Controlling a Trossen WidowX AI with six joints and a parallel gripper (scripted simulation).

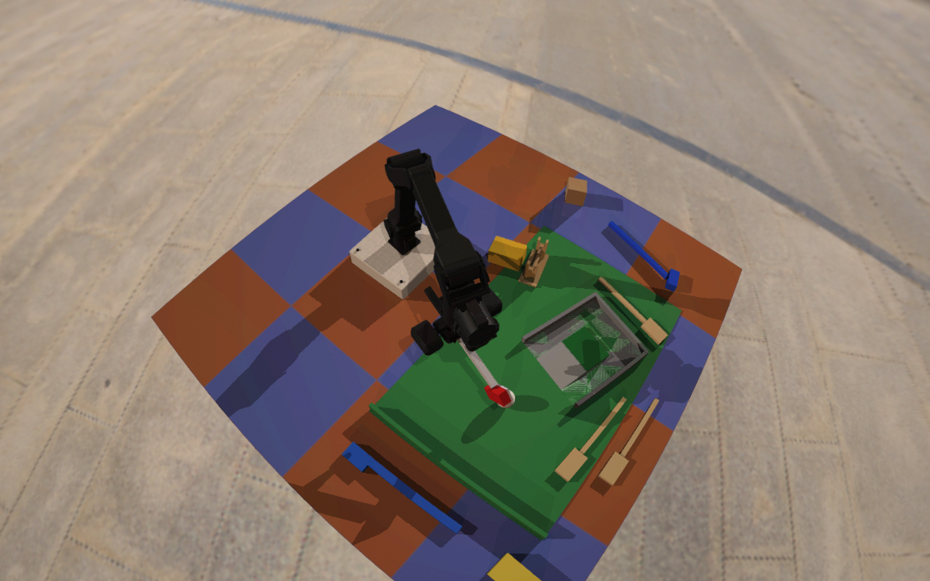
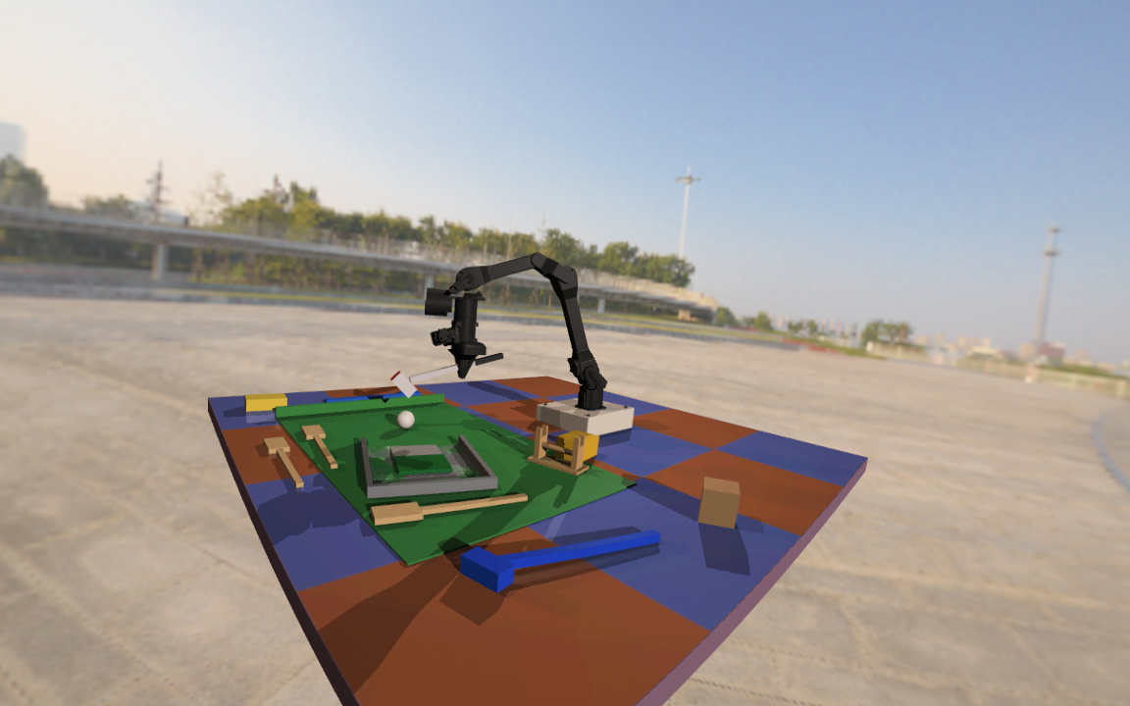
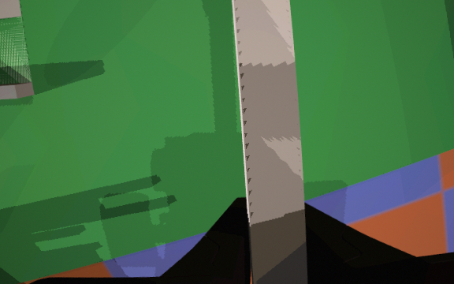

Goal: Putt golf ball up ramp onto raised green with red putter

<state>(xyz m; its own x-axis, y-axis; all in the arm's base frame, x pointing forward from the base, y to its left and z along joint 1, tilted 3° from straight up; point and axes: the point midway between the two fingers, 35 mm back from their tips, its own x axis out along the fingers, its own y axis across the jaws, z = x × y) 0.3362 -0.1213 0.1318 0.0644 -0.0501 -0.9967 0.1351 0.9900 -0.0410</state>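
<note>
Between gripper (image 2: 467, 363): unmarked red putter (image 1: 486, 378)

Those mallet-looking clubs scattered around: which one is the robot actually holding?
The red putter: its pale shaft is clamped in the jaws, head up over the green mat. The three tan clubs and two blue ones lie flat, untouched.

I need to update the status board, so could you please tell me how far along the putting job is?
Done: the gripper is shut on the red putter, lifted off the board. In hand: its red head is held over the golf ball, higher than it in the exterior view. Left: the stroke itself; the ball sits on the low turf, not yet on the raised green.
</note>
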